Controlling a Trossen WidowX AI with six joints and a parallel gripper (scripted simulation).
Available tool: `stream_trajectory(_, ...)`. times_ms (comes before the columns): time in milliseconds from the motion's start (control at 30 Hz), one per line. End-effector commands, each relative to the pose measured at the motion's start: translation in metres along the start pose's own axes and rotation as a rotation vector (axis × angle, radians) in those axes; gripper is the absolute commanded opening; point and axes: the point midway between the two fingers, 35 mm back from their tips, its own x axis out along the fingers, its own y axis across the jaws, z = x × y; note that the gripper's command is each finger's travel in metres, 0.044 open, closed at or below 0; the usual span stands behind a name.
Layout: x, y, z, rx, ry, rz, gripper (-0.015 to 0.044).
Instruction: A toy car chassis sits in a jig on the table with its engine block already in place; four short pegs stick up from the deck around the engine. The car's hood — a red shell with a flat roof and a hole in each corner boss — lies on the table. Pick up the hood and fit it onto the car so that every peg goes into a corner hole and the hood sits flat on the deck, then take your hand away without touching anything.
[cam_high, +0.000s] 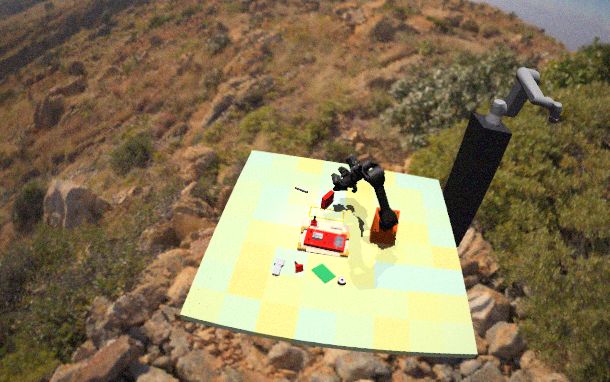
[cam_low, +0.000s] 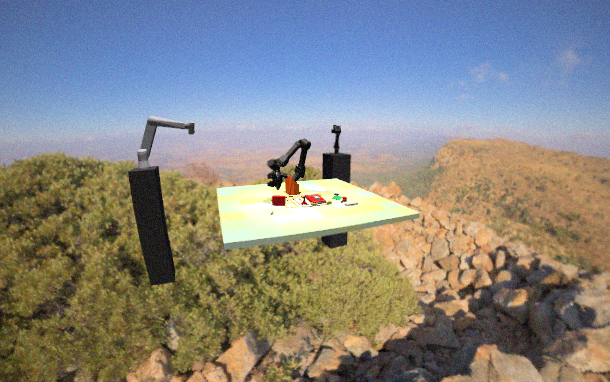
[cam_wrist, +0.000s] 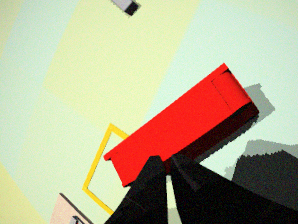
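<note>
Our gripper (cam_high: 340, 185) (cam_low: 274, 185) (cam_wrist: 165, 165) is nearly fully closed, nothing held. We've got the red hood (cam_high: 327, 199) (cam_low: 278, 200) (cam_wrist: 175, 125) on the table (cam_high: 330, 320) (cam_low: 320, 227) (cam_wrist: 115, 55), below the fingertips and apart from them.

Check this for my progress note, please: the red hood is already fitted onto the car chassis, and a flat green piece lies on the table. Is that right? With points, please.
Not quite: the red hood (cam_high: 327, 199) (cam_low: 278, 200) (cam_wrist: 170, 125) is off the car chassis (cam_high: 327, 243) (cam_low: 315, 199), apart from it, as the top view shows. A flat green piece (cam_high: 323, 273) (cam_low: 337, 198) does lie on the table (cam_high: 250, 310) (cam_low: 280, 230) (cam_wrist: 115, 60).
</note>
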Motion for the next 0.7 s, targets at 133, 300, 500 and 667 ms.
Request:
stream_trajectory(133,0.019,0.002,0.022,-0.385,0.081,-0.105,0.0)
stream_trajectory(300,0.028,0.006,0.034,-0.66,0.163,-0.145,0.0)
stream_trajectory(500,0.038,0.013,0.043,-0.98,0.284,-0.171,0.0)
stream_trajectory(667,0.045,0.02,0.048,-1.238,0.401,-0.17,0.0)
